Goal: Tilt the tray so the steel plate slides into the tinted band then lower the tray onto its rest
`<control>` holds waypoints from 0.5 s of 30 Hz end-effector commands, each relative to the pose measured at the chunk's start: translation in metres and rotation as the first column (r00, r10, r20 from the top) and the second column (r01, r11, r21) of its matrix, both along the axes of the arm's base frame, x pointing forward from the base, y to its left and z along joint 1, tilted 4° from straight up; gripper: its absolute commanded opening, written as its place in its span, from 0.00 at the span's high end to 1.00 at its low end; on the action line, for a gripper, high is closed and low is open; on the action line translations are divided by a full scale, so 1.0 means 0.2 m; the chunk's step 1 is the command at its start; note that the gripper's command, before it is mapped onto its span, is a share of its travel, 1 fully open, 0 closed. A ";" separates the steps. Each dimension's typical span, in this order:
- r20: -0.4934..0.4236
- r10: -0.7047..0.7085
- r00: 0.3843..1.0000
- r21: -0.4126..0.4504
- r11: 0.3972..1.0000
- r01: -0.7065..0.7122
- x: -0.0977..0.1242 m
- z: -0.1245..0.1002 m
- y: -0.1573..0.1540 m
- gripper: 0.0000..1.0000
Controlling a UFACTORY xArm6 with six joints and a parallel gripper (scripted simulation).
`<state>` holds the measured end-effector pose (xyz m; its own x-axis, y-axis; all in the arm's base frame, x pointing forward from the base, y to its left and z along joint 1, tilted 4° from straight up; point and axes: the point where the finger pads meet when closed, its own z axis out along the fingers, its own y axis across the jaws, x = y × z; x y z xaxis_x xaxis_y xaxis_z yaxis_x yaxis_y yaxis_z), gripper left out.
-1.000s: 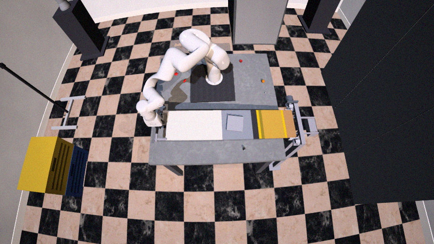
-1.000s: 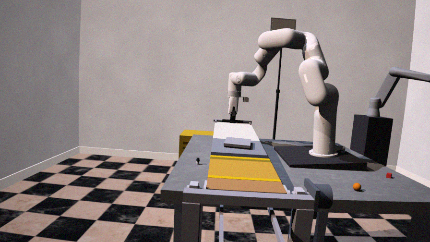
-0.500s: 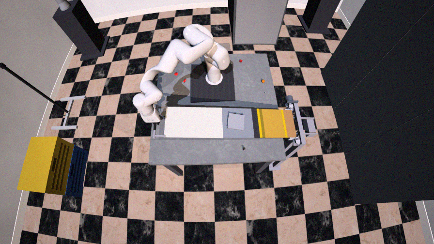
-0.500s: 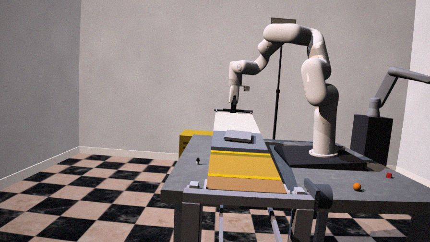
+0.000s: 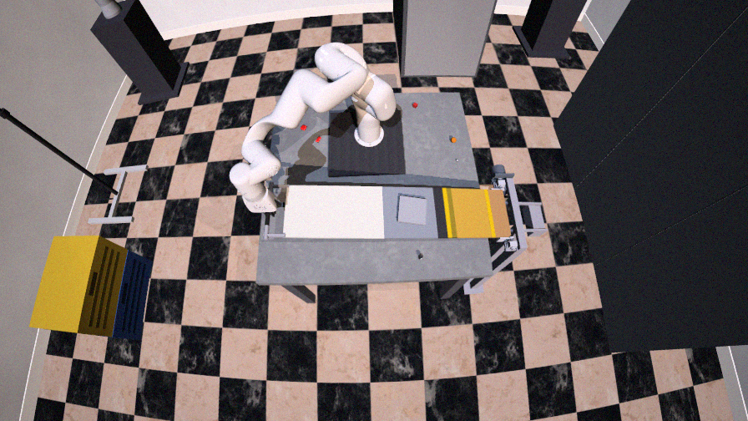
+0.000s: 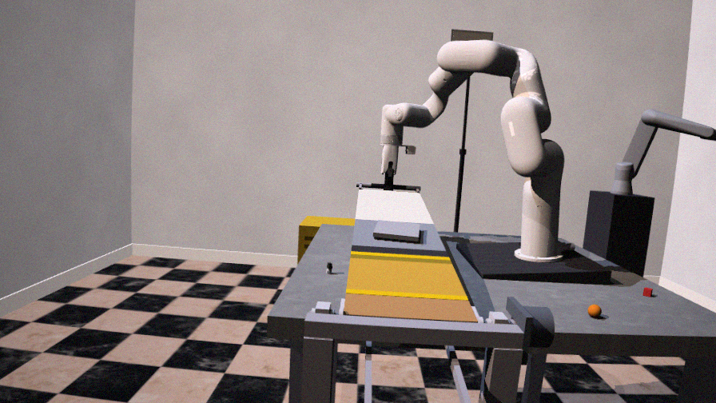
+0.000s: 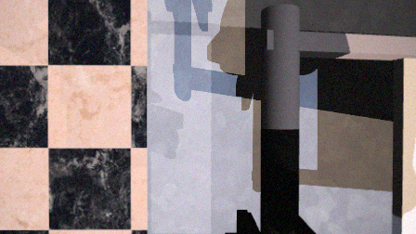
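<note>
The long tray (image 5: 335,211) (image 6: 392,206) is tilted, its far handle end raised and its other end hinged at the table's edge. My gripper (image 5: 270,201) (image 6: 388,179) is shut on the tray's handle bar (image 6: 372,186) (image 7: 279,70), which the wrist view shows close up. The steel plate (image 5: 411,209) (image 6: 398,230) lies flat on the grey part of the bed, uphill of the tinted band (image 5: 467,213) (image 6: 405,274). The plate is clear of the nearer solid yellow line (image 5: 446,213) (image 6: 400,255). The second yellow line (image 5: 490,213) (image 6: 406,293) bounds the band's lower side.
The grey table (image 5: 366,261) (image 6: 626,321) carries an orange ball (image 5: 453,139) (image 6: 594,310), red cubes (image 5: 414,104) (image 6: 647,291) and a small peg (image 5: 421,256) (image 6: 329,268). A yellow box (image 5: 73,285) (image 6: 320,222) stands on the floor beyond the handle end. A thin stand (image 6: 461,150) rises behind the tray.
</note>
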<state>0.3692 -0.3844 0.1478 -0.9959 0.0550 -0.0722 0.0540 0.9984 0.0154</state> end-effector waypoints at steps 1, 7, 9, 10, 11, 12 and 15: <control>0.004 0.000 1.000 -0.004 1.000 0.000 0.01 -0.05 -0.01 1.00; 0.004 0.000 1.000 -0.004 1.000 0.000 0.01 0.01 -0.01 1.00; 0.004 0.000 1.000 -0.004 1.000 0.000 0.00 0.03 0.00 1.00; 0.004 0.000 1.000 -0.004 1.000 0.000 0.00 0.03 0.00 1.00; 0.004 0.000 1.000 -0.004 1.000 0.000 0.00 0.04 0.00 1.00; 0.004 0.000 1.000 -0.004 1.000 0.000 0.00 0.06 0.00 1.00; 0.004 0.000 1.000 -0.004 1.000 0.000 0.00 0.08 0.00 1.00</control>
